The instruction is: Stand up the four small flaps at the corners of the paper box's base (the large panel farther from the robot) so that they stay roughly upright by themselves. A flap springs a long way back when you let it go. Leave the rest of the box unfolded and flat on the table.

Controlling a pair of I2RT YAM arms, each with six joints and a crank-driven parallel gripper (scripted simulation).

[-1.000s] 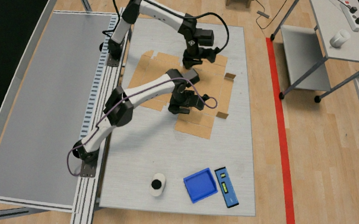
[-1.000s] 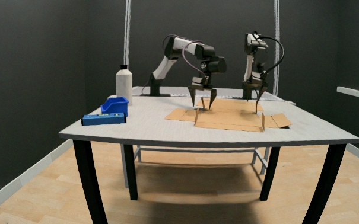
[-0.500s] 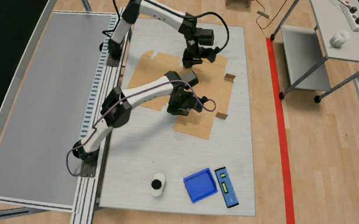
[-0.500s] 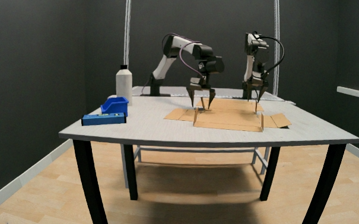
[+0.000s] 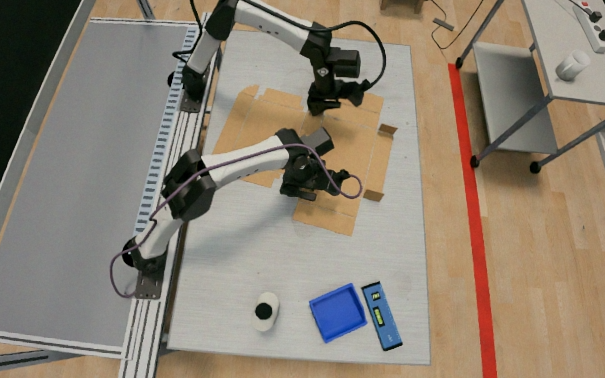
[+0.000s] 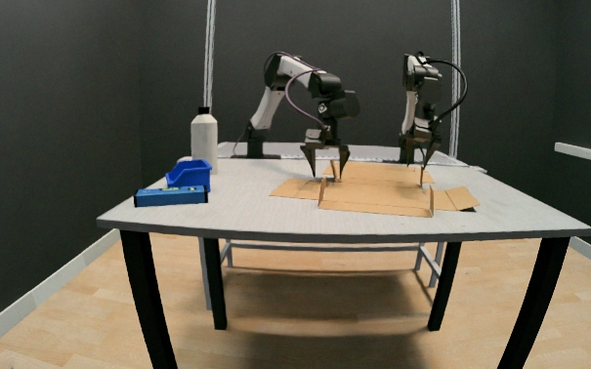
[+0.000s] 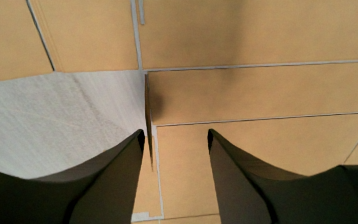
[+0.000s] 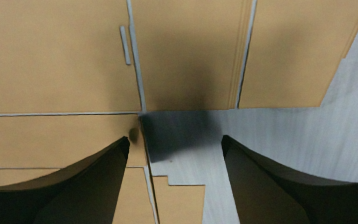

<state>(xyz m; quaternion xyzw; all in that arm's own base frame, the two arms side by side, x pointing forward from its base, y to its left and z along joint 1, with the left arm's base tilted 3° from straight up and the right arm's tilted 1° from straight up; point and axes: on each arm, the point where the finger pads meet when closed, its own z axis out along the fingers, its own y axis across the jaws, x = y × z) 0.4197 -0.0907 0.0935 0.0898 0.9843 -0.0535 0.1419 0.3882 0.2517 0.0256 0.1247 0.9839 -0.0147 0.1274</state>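
The box's base panel lies flat. Its two far corner flaps stand roughly upright: one on the left arm's side, one on the right arm's side. My left gripper is open around the near corner flap, which is upright, edge-on, close inside one fingertip. My right gripper is open around the other near flap, also roughly upright and nearer one finger. The arms hide both near flaps in the top view.
The nearer panel lies flat towards the robot. Side panels spread out on both sides. A white bottle, a blue tray and a blue level stand off on the right arm's side.
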